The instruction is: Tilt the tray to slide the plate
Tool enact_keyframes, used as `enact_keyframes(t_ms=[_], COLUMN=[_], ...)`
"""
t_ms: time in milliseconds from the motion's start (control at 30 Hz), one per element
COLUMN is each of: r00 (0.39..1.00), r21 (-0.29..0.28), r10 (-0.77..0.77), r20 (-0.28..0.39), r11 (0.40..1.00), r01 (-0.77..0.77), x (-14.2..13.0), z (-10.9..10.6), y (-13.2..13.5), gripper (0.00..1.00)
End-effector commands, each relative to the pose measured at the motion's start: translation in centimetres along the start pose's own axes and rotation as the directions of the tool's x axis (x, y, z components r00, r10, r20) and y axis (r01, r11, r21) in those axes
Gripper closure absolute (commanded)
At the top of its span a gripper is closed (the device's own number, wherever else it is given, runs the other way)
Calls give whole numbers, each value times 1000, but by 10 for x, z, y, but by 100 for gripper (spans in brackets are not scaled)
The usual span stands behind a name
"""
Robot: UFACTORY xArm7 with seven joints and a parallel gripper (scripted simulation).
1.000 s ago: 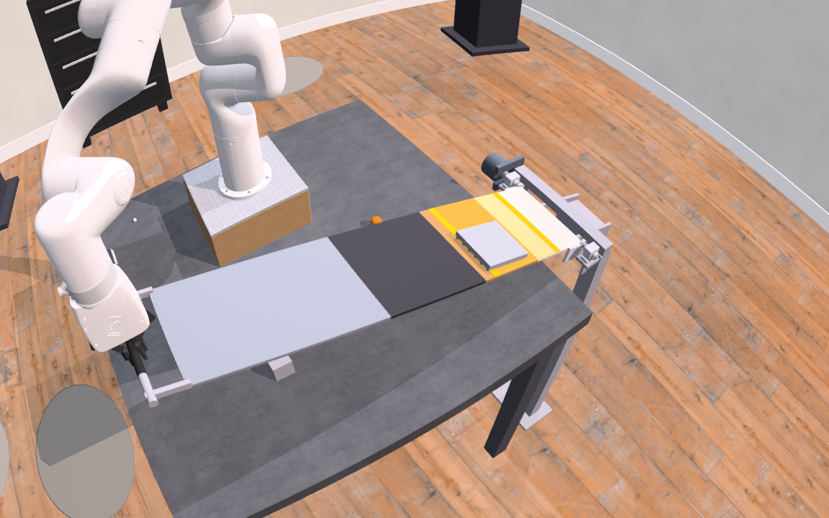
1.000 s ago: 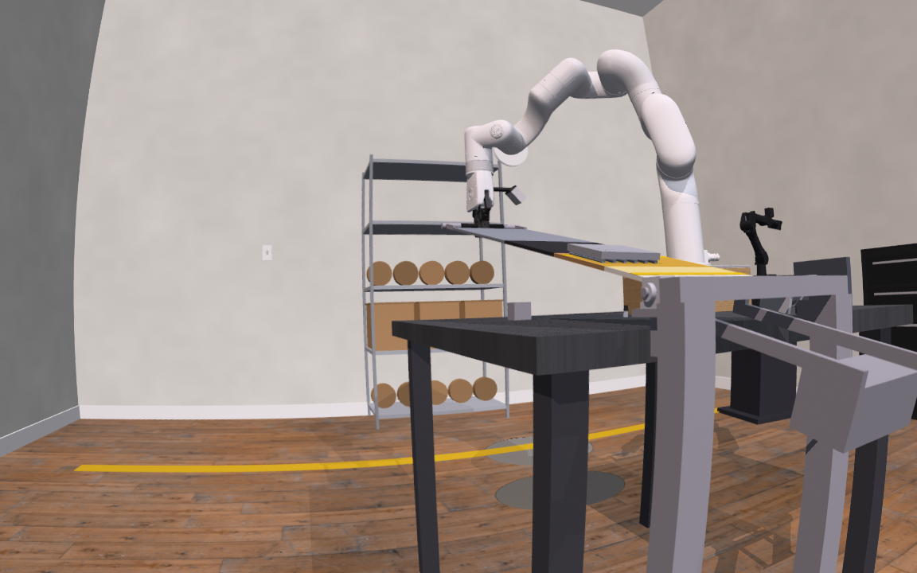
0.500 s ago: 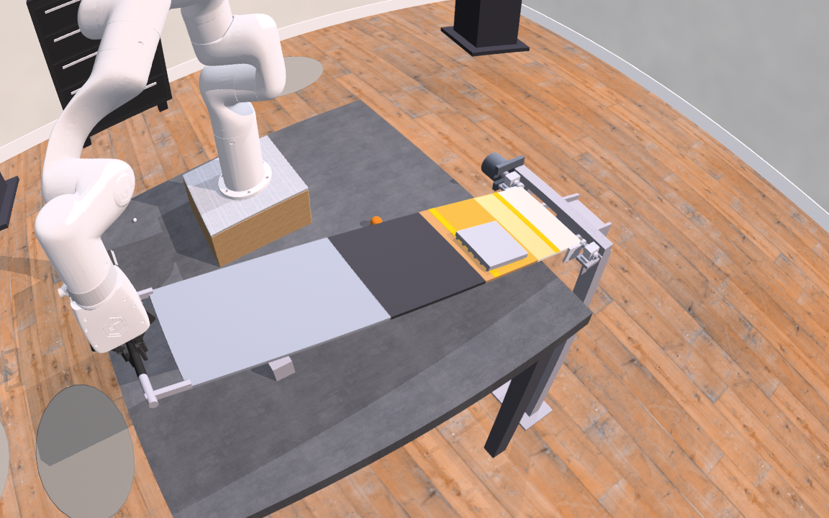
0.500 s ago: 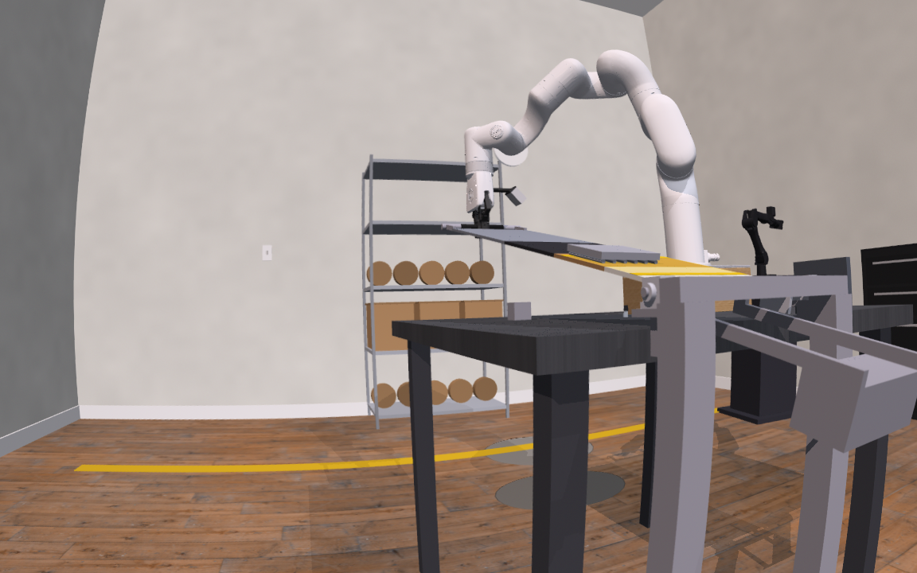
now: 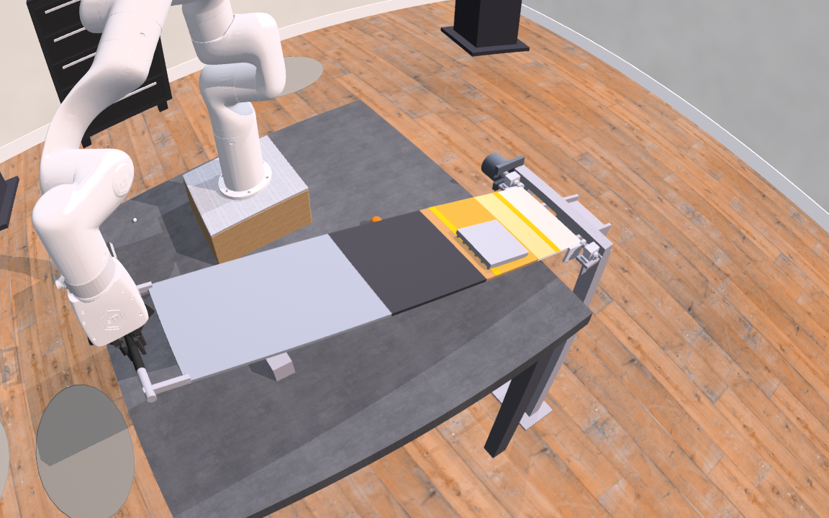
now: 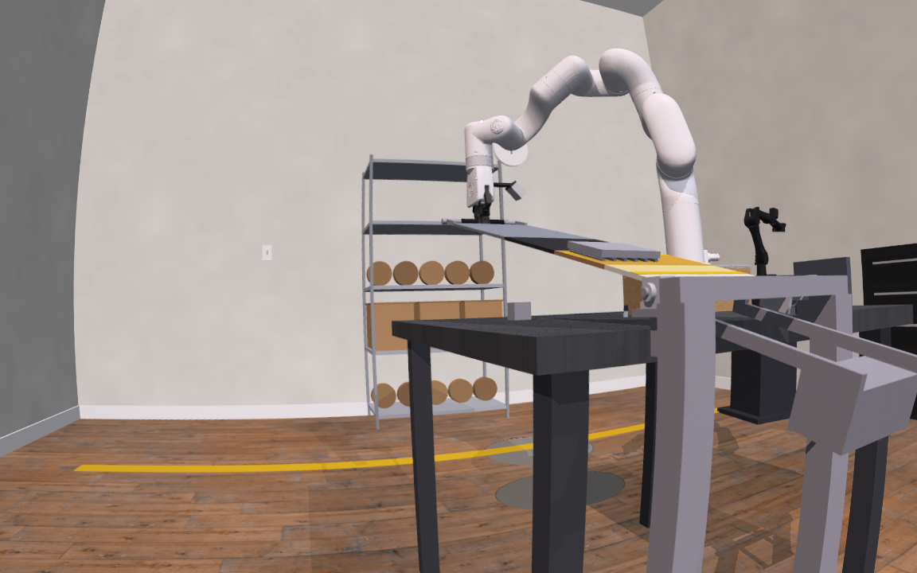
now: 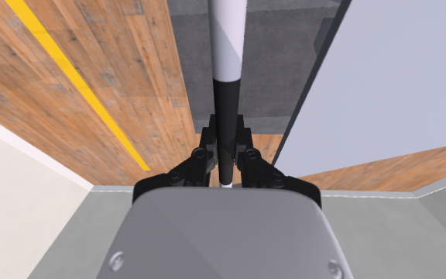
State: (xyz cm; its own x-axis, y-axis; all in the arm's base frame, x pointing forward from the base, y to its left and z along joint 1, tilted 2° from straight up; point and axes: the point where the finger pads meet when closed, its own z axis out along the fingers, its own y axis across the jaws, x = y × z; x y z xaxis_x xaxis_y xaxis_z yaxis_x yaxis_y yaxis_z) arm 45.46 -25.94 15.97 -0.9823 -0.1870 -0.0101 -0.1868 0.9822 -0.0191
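The fingers are pinched onto the black grip section of the tray's handle bar [image 7: 226,112], one black pad on each side of it, with the bar running straight out ahead of them and turning white further along. The same grasp shows from above at the raised end of the tray [image 5: 263,309], where the fingers [image 5: 132,345] sit below the white wrist housing, just beside the pale grey part of the bed.

From the fingers the tray stretches away as a long board: pale grey nearest, then a dark grey stretch, then orange and yellow tints at the far end, where it hangs on a grey pivot frame [image 5: 588,234]. In the exterior view the held end stands higher than the pivot end, so the bed slopes down away from the fingers [image 6: 481,211].

The steel plate [image 5: 491,243] lies flat on the bed well away from the fingers, close to the pivot end. It sits on the tinted band [image 5: 463,214] between the two solid yellow lines; its far edge lies close to the line [image 5: 533,226] further from the fingers, and whether they touch cannot be told.

Under the tray, on the dark counter [image 5: 404,386], a small grey rest block [image 5: 279,365] stands apart from the board.
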Motion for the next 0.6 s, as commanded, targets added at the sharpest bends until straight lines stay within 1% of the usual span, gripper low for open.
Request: enact_keyframes(t_ms=[0, 33, 67, 133, 167, 200, 367, 400, 567], r00=[1000, 1000, 1000, 1000, 1000, 1000, 1000, 1000, 1000], r21=[3, 3, 3, 3, 3, 3, 3, 3, 3], r10=[-2, -2, -2, -2, -2, -2, -2, -2, -2], r20=[5, 5, 5, 5, 5, 5, 5, 5, 5], r11=[1000, 1000, 1000, 1000, 1000, 1000, 1000, 1000, 1000], r01=[2, 2, 2, 2, 2, 2, 2, 2, 2], x=[-1, -1, -1, -2, -2, -2, -2, -2, -2], z=[-63, -59, -45, -9, 5, 10, 10, 17, 19], y=[17, 16, 11, 1, -2, -4, -4, -5, -6], gripper=[100, 100, 100, 100, 100, 100, 100, 100, 100])
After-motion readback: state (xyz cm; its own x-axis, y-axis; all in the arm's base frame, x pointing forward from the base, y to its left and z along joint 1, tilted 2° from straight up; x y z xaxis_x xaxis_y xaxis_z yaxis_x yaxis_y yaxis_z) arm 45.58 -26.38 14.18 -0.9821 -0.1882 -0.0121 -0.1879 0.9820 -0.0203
